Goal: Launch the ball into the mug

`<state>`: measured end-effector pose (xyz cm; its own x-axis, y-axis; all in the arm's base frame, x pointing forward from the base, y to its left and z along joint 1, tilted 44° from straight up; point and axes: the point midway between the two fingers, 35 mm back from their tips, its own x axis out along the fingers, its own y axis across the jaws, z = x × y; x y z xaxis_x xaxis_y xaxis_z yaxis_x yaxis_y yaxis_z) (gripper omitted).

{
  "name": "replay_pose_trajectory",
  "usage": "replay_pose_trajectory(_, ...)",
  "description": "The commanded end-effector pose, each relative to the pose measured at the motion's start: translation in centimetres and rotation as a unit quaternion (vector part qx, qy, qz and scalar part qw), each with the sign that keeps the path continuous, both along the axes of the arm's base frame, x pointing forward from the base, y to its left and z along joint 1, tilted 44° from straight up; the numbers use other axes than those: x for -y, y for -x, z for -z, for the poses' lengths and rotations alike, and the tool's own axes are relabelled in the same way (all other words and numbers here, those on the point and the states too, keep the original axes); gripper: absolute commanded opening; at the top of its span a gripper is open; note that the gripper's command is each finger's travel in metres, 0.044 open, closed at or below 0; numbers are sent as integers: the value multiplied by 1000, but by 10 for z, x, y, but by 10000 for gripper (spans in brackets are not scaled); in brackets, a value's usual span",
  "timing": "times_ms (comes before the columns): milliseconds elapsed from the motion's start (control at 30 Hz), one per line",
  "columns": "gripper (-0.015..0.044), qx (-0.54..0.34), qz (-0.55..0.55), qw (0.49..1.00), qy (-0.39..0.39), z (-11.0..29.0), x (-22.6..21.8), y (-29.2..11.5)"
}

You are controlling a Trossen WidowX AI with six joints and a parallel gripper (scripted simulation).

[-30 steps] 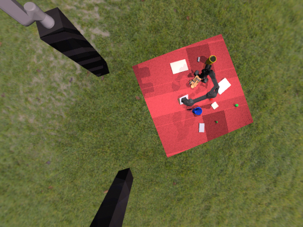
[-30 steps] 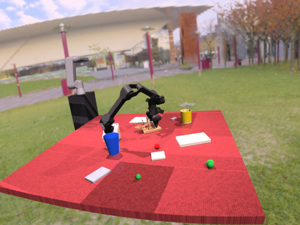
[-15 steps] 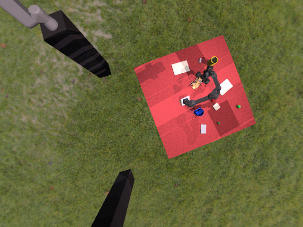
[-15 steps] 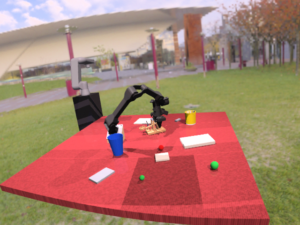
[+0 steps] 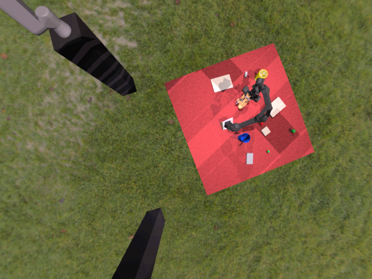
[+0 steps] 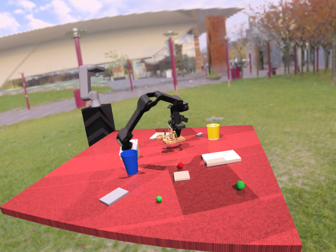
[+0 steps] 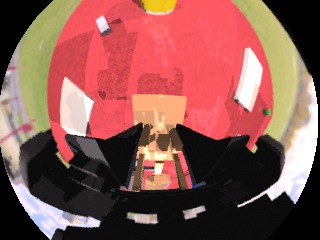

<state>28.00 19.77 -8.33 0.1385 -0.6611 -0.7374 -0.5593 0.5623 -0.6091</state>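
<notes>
The wooden catapult (image 5: pixel 242 102) (image 6: pixel 171 138) (image 7: pixel 159 150) is clamped between the fingers of my gripper (image 5: pixel 248 97) (image 6: pixel 175 134) (image 7: pixel 160 135), which is shut on it. It hangs a little above the red table (image 5: pixel 192 99) (image 6: pixel 244 222) (image 7: pixel 200 47), with its shadow beneath. A red ball (image 5: pixel 261 123) (image 6: pixel 180 165) lies mid-table, well apart from the gripper. I cannot tell whether a ball sits in the catapult.
A blue cup (image 5: pixel 244 138) (image 6: pixel 130 161) stands by the arm's base. Two green balls (image 6: pixel 240 185) (image 6: pixel 158 198), a white slab (image 6: pixel 221 157), a beige block (image 6: pixel 181 175) and a grey slab (image 6: pixel 114 196) lie nearer the front. A small grey block (image 6: pixel 199 134) lies left of the mug.
</notes>
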Motion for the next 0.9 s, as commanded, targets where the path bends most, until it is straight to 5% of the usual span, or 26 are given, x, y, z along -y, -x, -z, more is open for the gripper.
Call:
replay_pose_trajectory(0,0,-2,2,1000,0,3,3,0)
replay_pose_trajectory(867,0,-2,2,1000,2,34,32,-5)
